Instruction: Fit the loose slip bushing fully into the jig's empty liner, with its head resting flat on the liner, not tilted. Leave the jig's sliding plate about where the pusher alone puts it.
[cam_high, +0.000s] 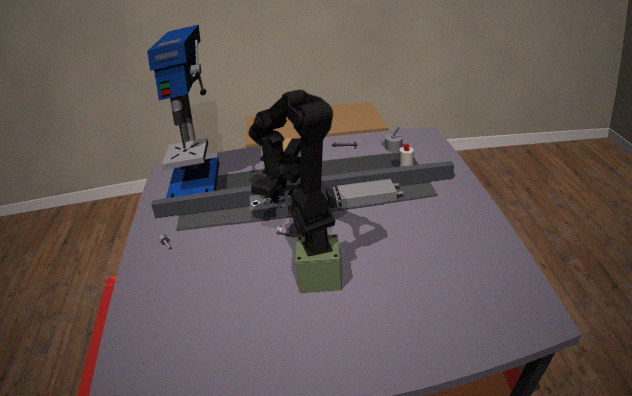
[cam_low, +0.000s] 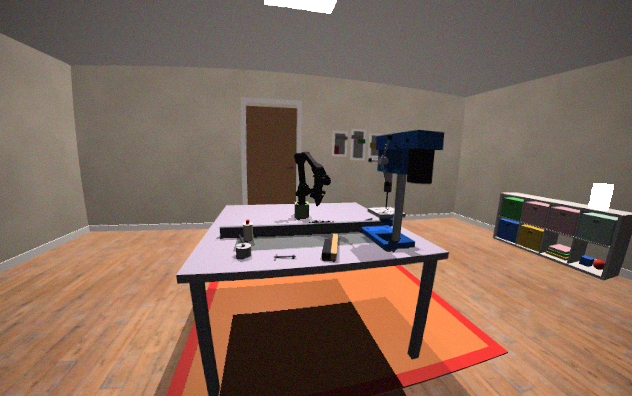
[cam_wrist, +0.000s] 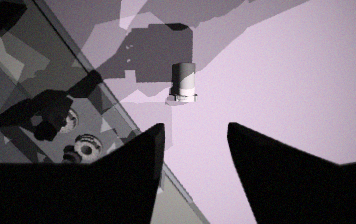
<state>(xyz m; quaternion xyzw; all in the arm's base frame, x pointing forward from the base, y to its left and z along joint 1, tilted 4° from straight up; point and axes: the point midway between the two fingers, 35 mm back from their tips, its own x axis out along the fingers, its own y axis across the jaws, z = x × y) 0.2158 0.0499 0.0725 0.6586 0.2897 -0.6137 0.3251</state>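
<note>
The loose slip bushing (cam_wrist: 183, 82) (cam_high: 281, 230), a short grey cylinder with a wider pale head, lies on the purple table (cam_high: 400, 280) just in front of the jig. My gripper (cam_wrist: 196, 130) is open and empty; it hangs above the table near the jig's front edge, with the bushing a little ahead of the fingertips. The jig's sliding plate (cam_high: 262, 209) carries ring-shaped liners (cam_wrist: 87, 146) (cam_high: 254, 203), partly shaded by the arm. The light grey pusher block (cam_high: 365, 192) sits to the right of the plate on the jig base.
A long dark grey rail (cam_high: 400, 175) runs behind the jig. A blue drill press (cam_high: 182, 100) stands at the back left. Another small bushing-like part (cam_high: 165, 241) lies far left. A white bottle (cam_high: 406, 156), a grey pot (cam_high: 393, 142) and a bolt (cam_high: 345, 145) are behind the rail.
</note>
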